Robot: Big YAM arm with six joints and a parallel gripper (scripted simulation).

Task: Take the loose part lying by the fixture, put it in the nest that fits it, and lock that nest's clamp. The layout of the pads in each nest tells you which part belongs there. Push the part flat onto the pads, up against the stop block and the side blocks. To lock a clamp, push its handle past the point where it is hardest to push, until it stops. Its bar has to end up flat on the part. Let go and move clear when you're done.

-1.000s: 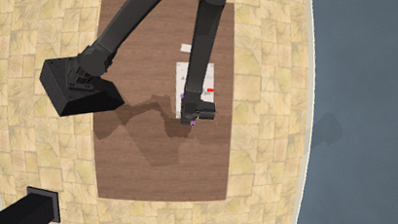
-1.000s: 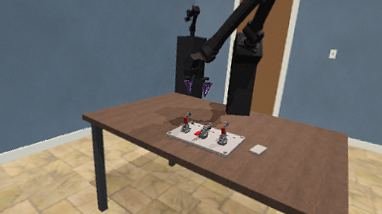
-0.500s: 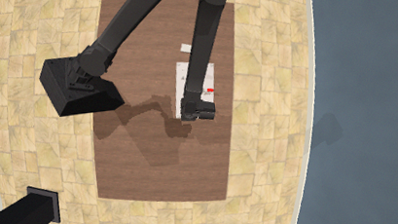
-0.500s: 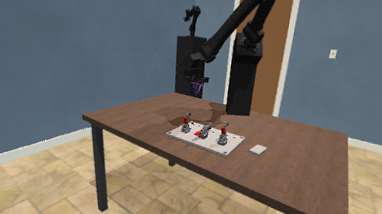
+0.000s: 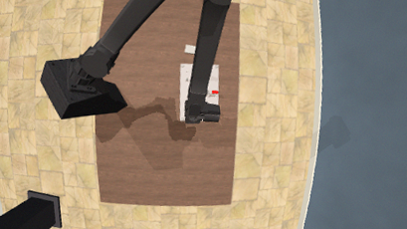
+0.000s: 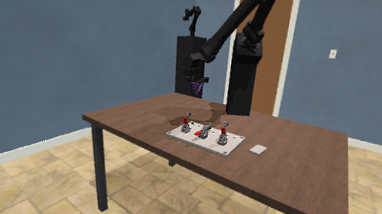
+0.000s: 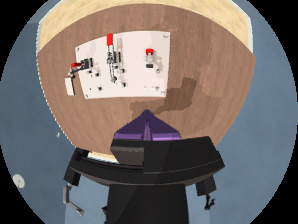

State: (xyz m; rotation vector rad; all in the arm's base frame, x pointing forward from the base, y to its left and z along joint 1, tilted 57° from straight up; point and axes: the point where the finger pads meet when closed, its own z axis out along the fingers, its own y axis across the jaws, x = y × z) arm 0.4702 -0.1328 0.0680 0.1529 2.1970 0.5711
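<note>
The white fixture plate (image 6: 205, 138) lies on the brown table with three clamps with red handles (image 6: 204, 132). In the top view the plate (image 5: 199, 85) is mostly hidden under my arm. The loose part (image 6: 258, 149), a small pale flat block, lies on the table just beside the plate's right end; it also shows in the top view (image 5: 190, 49) and in the wrist view (image 7: 68, 84). My gripper (image 6: 196, 88) hangs high above the plate's left end. Its purple fingers (image 7: 145, 129) are shut together with nothing between them. The wrist view shows the plate (image 7: 120, 66) far below.
The arm's black pedestal (image 6: 243, 78) stands at the table's far edge, with a second black column (image 6: 188, 66) behind it. A black camera post (image 5: 17, 227) stands at the lower left of the top view. The table edge runs close in front of the plate.
</note>
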